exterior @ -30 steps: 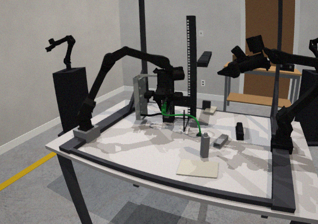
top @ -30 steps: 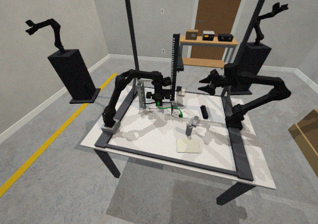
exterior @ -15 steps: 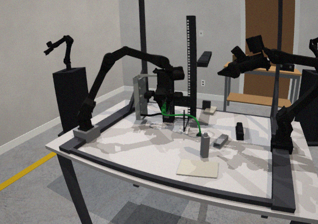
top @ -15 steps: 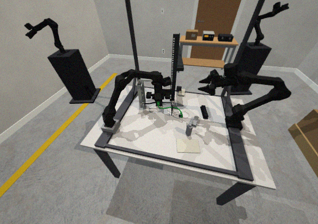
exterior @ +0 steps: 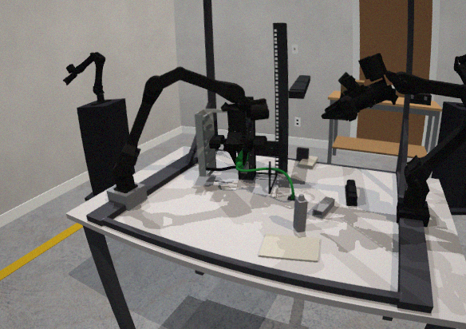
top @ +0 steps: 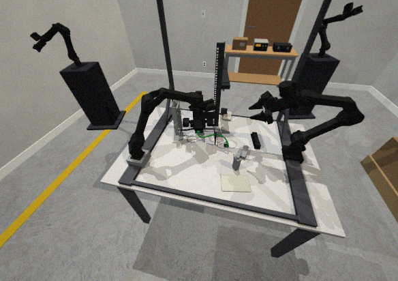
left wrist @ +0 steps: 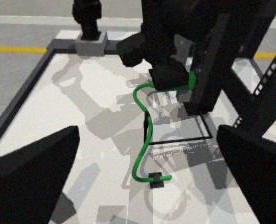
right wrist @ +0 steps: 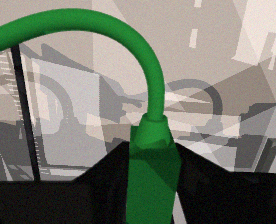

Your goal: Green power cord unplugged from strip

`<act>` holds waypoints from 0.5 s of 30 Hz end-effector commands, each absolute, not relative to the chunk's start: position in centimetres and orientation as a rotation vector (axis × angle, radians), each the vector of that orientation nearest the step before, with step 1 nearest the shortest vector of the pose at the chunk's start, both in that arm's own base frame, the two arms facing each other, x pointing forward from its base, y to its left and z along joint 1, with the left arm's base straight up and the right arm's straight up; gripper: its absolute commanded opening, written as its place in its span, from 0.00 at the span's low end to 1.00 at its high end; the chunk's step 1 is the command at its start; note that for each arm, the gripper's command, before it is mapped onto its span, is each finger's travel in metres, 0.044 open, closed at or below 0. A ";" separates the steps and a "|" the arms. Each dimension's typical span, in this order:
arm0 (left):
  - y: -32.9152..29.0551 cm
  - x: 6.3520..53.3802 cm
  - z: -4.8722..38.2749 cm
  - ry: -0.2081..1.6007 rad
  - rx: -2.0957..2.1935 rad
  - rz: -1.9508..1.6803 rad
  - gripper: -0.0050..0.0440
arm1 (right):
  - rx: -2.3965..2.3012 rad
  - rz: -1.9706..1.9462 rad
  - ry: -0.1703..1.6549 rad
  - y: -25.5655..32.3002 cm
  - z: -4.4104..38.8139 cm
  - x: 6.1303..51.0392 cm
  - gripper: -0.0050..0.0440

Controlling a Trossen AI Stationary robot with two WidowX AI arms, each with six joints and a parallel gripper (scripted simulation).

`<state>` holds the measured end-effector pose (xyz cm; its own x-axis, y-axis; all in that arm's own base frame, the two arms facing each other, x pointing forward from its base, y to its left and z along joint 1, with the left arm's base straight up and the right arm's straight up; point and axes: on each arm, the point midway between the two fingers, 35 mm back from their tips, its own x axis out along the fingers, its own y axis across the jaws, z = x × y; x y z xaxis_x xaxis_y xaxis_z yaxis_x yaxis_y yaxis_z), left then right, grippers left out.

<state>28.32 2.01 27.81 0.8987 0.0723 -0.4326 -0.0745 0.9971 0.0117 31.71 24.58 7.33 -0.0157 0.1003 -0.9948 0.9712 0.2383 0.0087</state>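
Note:
The green plug (exterior: 239, 164) (left wrist: 192, 80) (right wrist: 151, 185) is beside the upright black power strip (exterior: 247, 174) (left wrist: 209, 75); its prongs are hidden, so how far in it sits cannot be told. My right gripper (exterior: 239, 158) (right wrist: 149, 149) is shut on the plug body, one finger on each side. The green cord (top: 221, 136) (exterior: 275, 169) (left wrist: 135, 167) (right wrist: 74, 19) curves from the plug to a small dark clip (exterior: 289, 197) (left wrist: 156, 180) on the white deck (exterior: 223, 227). My left gripper (top: 251, 113) (exterior: 324, 116) is wide open and empty, high above the deck at the picture's right.
A tall perforated black post (top: 219, 84) (exterior: 280, 99) stands beside the strip, and a grey upright panel (exterior: 202, 143) stands left of it. A grey bottle-like block (exterior: 300, 215), a grey bar (exterior: 324, 207), a black block (exterior: 351, 192) and a cream plate (exterior: 290, 247) are on the deck.

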 end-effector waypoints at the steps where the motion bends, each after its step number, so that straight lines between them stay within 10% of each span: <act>1: 2.2 28.1 28.6 0.428 -0.008 0.094 0.92 | 1.096 -1.041 1.278 18.6 8.1 33.7 0.26; 15: 2.2 28.2 28.6 0.427 -0.004 0.091 0.92 | 1.087 -1.061 1.283 18.3 8.1 32.7 0.26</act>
